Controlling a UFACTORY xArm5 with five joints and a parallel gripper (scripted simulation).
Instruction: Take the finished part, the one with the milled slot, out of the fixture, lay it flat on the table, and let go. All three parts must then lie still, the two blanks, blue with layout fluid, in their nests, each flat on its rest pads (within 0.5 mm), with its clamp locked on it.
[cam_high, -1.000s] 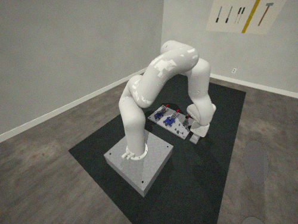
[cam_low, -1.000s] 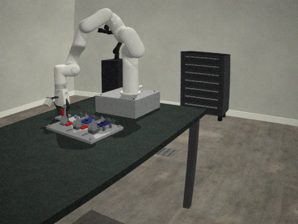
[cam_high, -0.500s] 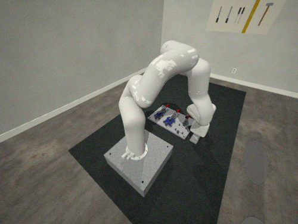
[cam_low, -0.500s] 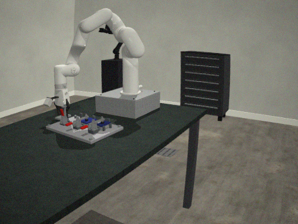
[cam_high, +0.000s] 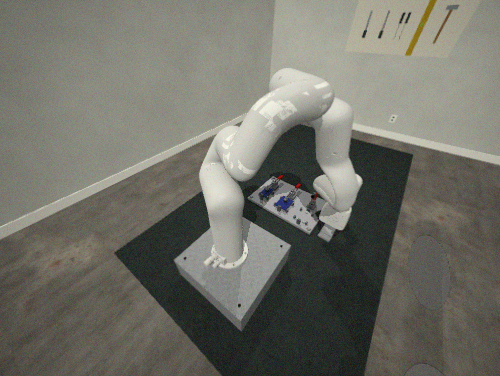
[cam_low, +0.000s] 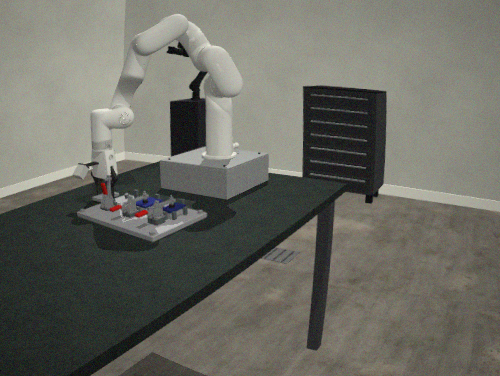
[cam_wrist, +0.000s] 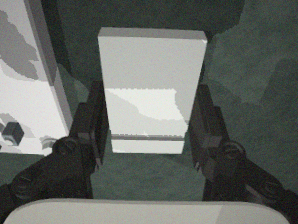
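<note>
My gripper (cam_wrist: 149, 100) is shut on the finished part (cam_wrist: 150, 90), a pale grey block with a slot line across it near the fingers. The part sits low over the dark table, just beside the fixture plate's edge (cam_wrist: 29, 63); I cannot tell whether it touches the table. In the top view the part (cam_high: 326, 231) shows under my wrist, off the plate's near-right corner. The fixture plate (cam_high: 287, 202) holds two blue blanks (cam_high: 285, 202) (cam_high: 266, 191) in their nests under red-handled clamps. The third nest (cam_high: 303, 217) is empty. In the exterior view my gripper (cam_low: 102, 187) is at the plate's far left end.
The arm's grey base block (cam_high: 232, 272) stands on the table near the fixture. A red-handled clamp (cam_high: 313, 200) stands close to my wrist. A dark drawer cabinet (cam_low: 344, 137) stands on the floor beyond the table.
</note>
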